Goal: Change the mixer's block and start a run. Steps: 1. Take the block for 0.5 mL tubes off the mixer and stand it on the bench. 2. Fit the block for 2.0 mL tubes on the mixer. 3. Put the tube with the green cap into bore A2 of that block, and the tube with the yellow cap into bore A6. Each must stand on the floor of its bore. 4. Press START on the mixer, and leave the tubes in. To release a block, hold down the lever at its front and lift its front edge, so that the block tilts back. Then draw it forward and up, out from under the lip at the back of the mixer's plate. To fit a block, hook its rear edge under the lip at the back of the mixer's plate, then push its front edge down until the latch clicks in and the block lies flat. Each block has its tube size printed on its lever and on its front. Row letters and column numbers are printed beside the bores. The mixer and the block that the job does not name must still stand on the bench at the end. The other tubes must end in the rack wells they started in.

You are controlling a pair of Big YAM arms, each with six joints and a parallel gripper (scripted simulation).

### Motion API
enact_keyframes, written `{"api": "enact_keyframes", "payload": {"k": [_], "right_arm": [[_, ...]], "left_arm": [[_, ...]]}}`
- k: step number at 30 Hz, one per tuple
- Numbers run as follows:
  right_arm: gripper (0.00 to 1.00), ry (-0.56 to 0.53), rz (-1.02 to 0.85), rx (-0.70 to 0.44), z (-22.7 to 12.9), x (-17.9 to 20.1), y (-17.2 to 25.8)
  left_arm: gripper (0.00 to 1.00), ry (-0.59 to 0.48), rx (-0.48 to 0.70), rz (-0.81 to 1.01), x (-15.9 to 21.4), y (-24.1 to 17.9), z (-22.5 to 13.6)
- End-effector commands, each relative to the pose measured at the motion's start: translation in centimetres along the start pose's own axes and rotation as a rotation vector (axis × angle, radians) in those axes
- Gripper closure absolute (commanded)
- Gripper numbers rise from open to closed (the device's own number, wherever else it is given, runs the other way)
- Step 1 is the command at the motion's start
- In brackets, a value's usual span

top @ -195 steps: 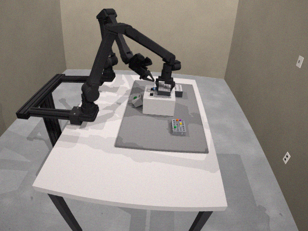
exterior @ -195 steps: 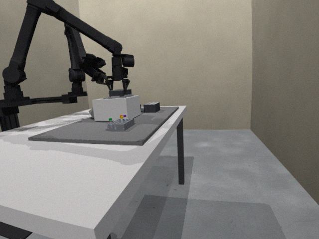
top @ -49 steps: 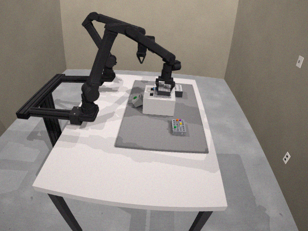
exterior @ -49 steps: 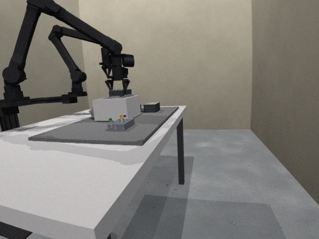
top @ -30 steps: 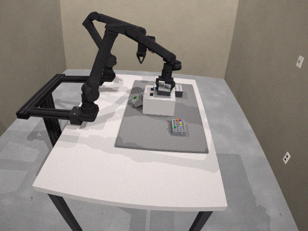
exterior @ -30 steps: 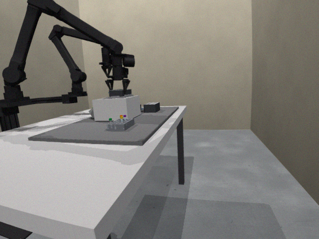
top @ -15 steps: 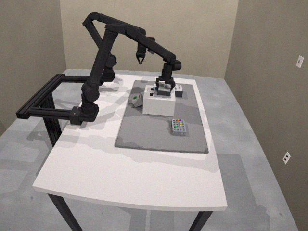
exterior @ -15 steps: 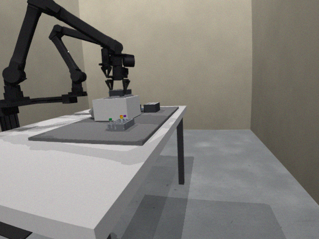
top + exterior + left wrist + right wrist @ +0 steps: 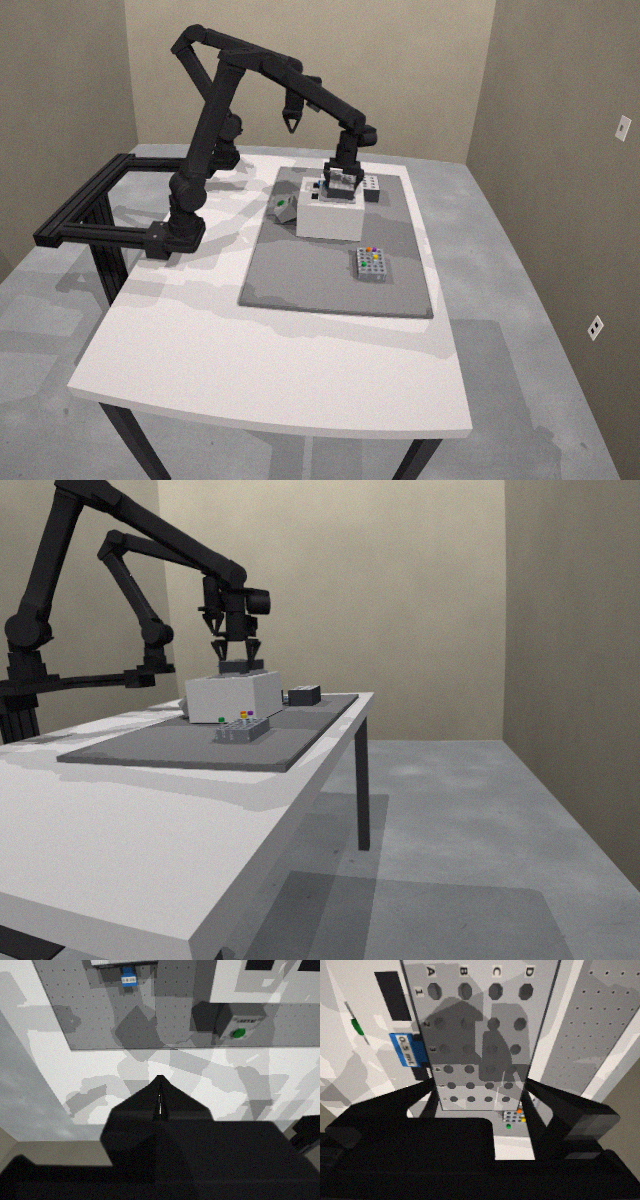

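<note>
Right wrist view has the right gripper (image 9: pixel 341 189) (image 9: pixel 237 663) (image 9: pixel 479 1080) clamped across the 0.5 mL block (image 9: pixel 339 193) (image 9: pixel 233 667) (image 9: pixel 481 1035), which sits atop the mixer (image 9: pixel 329 223) (image 9: pixel 221 701) (image 9: pixel 270 991) (image 9: pixel 403 1026); farther out, a tube rack (image 9: pixel 371 276) (image 9: pixel 241 733) (image 9: pixel 511 1121) stands on the mat (image 9: pixel 305 279) (image 9: pixel 155 743) (image 9: pixel 90 1020). The left gripper (image 9: pixel 292 130) (image 9: pixel 213 633) (image 9: pixel 160 1080) hangs clenched on nothing.
</note>
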State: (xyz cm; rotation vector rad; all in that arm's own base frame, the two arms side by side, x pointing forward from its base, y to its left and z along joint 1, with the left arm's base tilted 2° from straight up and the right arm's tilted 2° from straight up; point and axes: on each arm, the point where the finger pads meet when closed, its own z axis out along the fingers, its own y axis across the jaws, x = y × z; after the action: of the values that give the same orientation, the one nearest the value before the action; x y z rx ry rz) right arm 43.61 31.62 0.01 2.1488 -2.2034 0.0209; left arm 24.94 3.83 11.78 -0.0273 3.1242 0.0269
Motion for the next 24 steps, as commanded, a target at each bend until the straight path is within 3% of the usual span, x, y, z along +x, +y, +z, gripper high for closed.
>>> {"api": "enact_keyframes", "payload": {"k": [1,24], "right_arm": [[1.0,-0.032,-0.035,0.028,-1.46,-1.63,-1.11],[1.0,-0.032,-0.034,0.027,-1.46,-1.65,-1.0]], "left_arm": [[1.0,-0.023,0.001,0.016,-0.76,-0.16,-0.42],[1.0,-0.041,-0.003,0.016,-0.88,-0.12,-0.9]]}}
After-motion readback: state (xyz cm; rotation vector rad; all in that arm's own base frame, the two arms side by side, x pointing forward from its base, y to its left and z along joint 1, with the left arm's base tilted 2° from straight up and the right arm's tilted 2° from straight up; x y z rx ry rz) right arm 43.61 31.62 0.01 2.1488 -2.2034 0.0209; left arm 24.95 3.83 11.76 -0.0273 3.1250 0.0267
